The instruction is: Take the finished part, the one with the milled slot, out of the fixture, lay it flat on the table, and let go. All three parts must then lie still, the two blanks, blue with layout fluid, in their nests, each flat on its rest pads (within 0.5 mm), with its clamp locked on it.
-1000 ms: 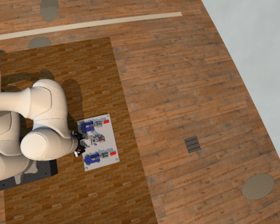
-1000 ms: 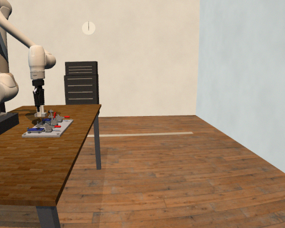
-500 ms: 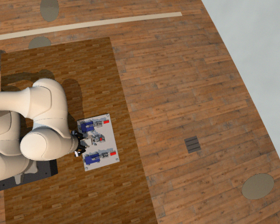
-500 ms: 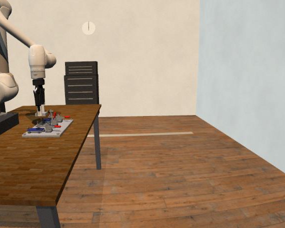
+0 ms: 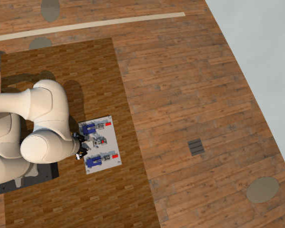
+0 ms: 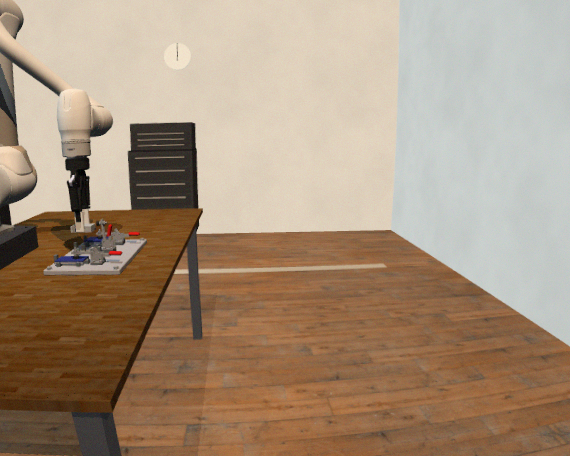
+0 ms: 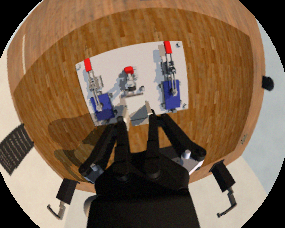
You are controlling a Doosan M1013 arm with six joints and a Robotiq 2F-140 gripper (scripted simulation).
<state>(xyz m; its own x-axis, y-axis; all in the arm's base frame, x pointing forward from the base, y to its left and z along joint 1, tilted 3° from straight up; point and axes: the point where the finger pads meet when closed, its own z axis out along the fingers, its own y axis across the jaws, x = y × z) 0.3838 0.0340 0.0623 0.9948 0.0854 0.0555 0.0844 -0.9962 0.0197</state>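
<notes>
The finished part [image 5: 90, 144] [image 6: 86, 228] [image 7: 139, 117], a pale grey block, is between the fingertips of my gripper [image 6: 82, 220] [image 7: 137, 108], which is shut on it. It hangs above the robot-side edge of the fixture plate [image 5: 113, 143] [image 6: 126, 264] [image 7: 110, 56]; its slot is not clear. One blue blank [image 5: 87, 127] [image 6: 95, 240] [image 7: 104, 107] and the other blue blank [image 5: 93, 160] [image 6: 72, 260] [image 7: 172, 96] sit in the outer nests, with clamp arms over them and red handles lying outward. The middle clamp [image 5: 102, 141] [image 6: 109, 237] [image 7: 130, 80] stands open, its handle raised. Pad contact cannot be judged.
The wooden table [image 5: 108, 195] [image 6: 56, 320] [image 7: 215, 65] extends around the plate. The robot's dark base block [image 5: 54, 171] [image 6: 16, 245] stands on the robot side. The two outer clamps [image 5: 100, 126] [image 5: 107, 157] flank the middle one. A dark cabinet [image 6: 163, 175] stands behind the table.
</notes>
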